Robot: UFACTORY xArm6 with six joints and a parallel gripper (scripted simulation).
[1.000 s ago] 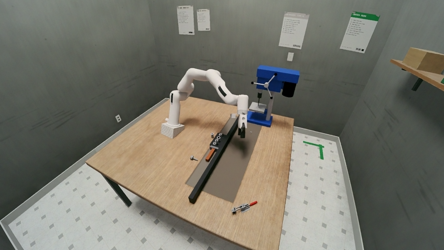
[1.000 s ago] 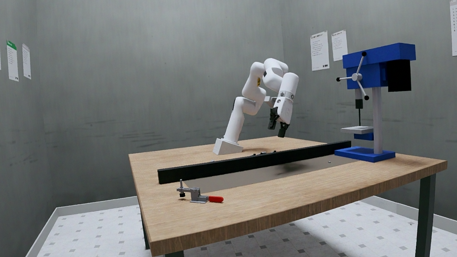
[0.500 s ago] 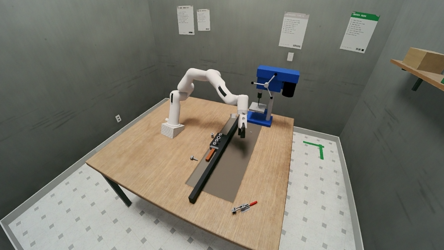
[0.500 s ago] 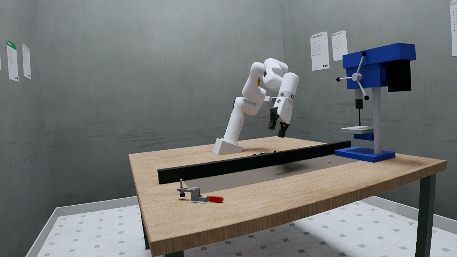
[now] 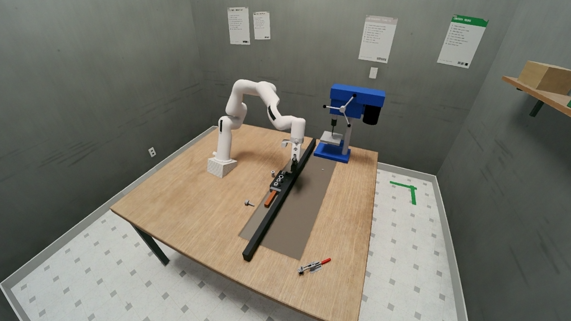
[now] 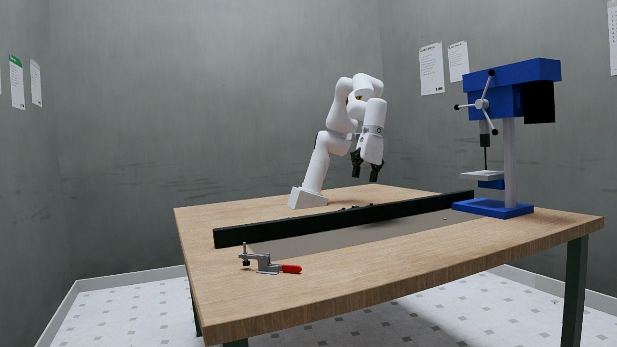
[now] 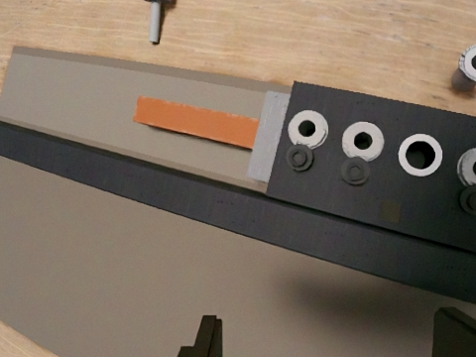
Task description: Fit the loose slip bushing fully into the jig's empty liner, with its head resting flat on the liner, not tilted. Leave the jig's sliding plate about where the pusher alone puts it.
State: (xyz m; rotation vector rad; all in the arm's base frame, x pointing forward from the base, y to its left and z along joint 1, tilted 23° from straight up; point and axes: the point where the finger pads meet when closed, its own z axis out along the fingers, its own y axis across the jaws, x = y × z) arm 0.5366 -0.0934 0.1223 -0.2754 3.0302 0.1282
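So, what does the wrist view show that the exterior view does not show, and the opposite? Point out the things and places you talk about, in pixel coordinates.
Only the wrist view: the orange bar (image 5: 270,198) (image 7: 195,122), the empty liner (image 7: 438,155) in the black plate (image 5: 275,187) (image 7: 342,200), and the loose bushing (image 5: 273,174) (image 7: 464,80), cut by the picture's edge.

Only the exterior view: the blue drill press (image 5: 357,95) (image 6: 511,66), the toggle clamp (image 5: 312,266) (image 6: 263,261) with its red handle, the arm's base (image 5: 221,167) (image 6: 306,199) and the posters on the walls.

Both: the long black fence (image 5: 265,227) (image 6: 328,221) (image 7: 198,198), the wooden table and the open gripper (image 5: 294,167) (image 6: 365,176) (image 7: 329,348).

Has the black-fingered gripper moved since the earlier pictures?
Yes, the black-fingered gripper has moved away from the blue drill press, towards the robot's base.
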